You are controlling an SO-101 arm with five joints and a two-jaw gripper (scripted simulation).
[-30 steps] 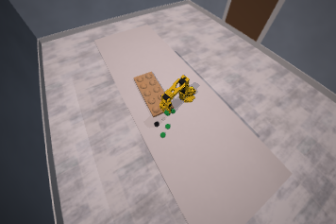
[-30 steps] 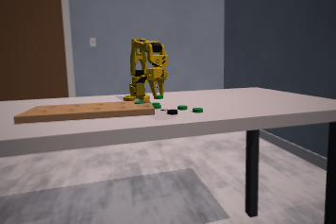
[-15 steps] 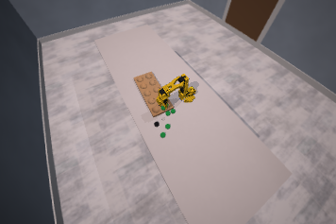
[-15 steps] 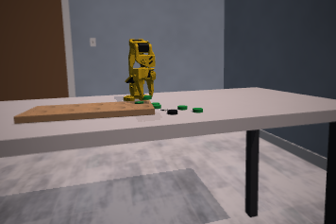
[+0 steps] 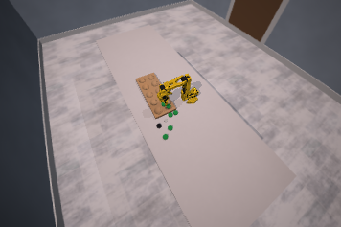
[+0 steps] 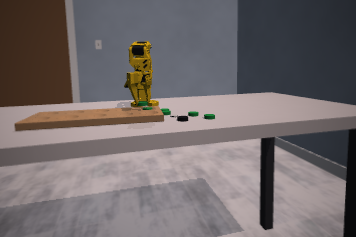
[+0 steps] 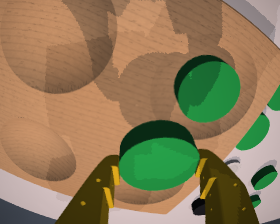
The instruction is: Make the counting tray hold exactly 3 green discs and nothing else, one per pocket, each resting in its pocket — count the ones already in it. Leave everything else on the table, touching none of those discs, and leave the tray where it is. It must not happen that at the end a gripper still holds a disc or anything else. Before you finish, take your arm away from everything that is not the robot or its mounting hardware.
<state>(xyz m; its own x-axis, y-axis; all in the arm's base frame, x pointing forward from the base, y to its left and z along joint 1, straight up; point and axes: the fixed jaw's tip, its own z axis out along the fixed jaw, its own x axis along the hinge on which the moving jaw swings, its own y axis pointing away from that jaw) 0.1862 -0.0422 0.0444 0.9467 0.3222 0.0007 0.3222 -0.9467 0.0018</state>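
Currently gripping a green disc point(image 5: 163, 104) point(image 6: 143, 103) point(image 7: 158, 161) between the pincer's fingertips (tilted, by the look of it), above the wooden counting tray point(image 5: 148, 94) point(image 6: 90, 118) point(image 7: 30, 107), near another green disc point(image 5: 169, 106) point(image 6: 147, 108) point(image 7: 209, 91) in a pocket.

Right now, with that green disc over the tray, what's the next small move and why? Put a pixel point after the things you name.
Probably shift the gripper point(image 5: 165, 102) point(image 7: 159, 167) slightly to centre the held green disc point(image 7: 157, 162) over the empty pocket partly showing beneath it, then lower. The disc is tilted between the fingers, and another green disc point(image 7: 207, 90) already occupies the neighbouring pocket.
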